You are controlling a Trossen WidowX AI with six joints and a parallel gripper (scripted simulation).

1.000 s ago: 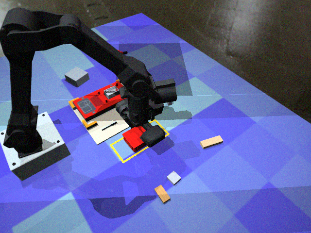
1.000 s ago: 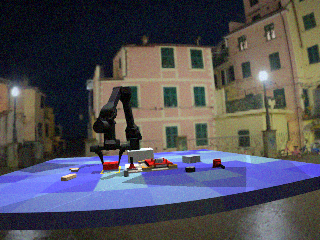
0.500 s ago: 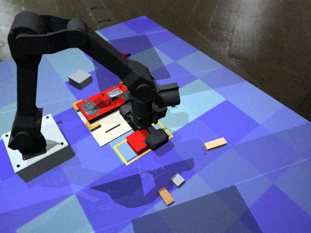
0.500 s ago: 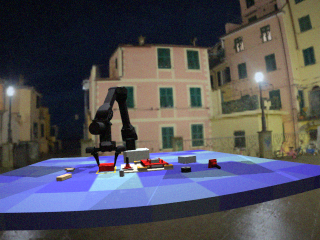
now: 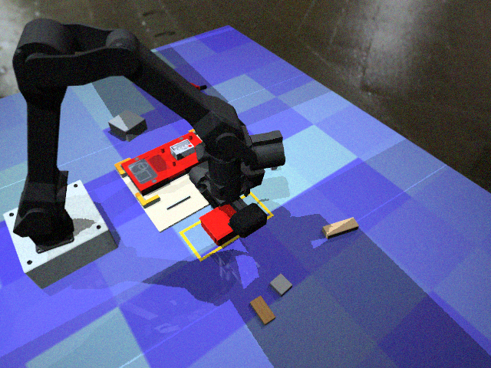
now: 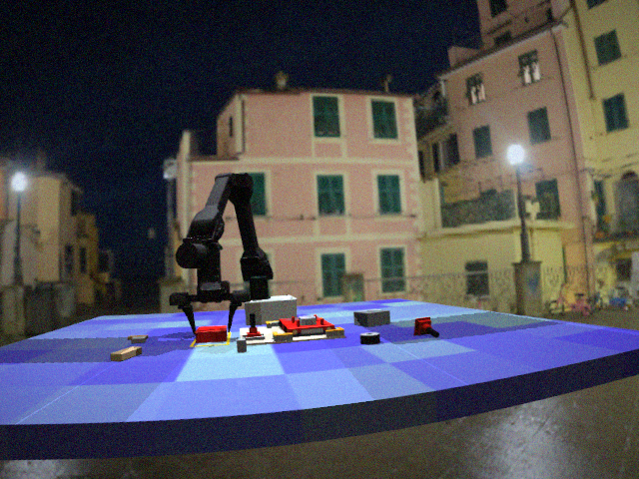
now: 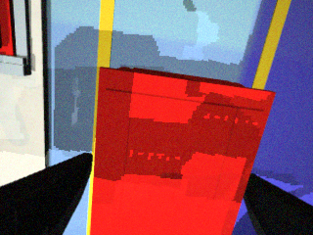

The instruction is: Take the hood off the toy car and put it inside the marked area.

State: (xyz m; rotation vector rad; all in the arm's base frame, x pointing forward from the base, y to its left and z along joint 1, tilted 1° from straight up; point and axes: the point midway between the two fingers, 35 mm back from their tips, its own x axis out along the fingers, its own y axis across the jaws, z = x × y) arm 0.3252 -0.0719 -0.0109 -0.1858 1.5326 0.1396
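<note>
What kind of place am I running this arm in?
Apparently a tabletop test rig set outdoors at night: a blue checkered table, pink shuttered buildings behind, and a lit street lamp.
</note>
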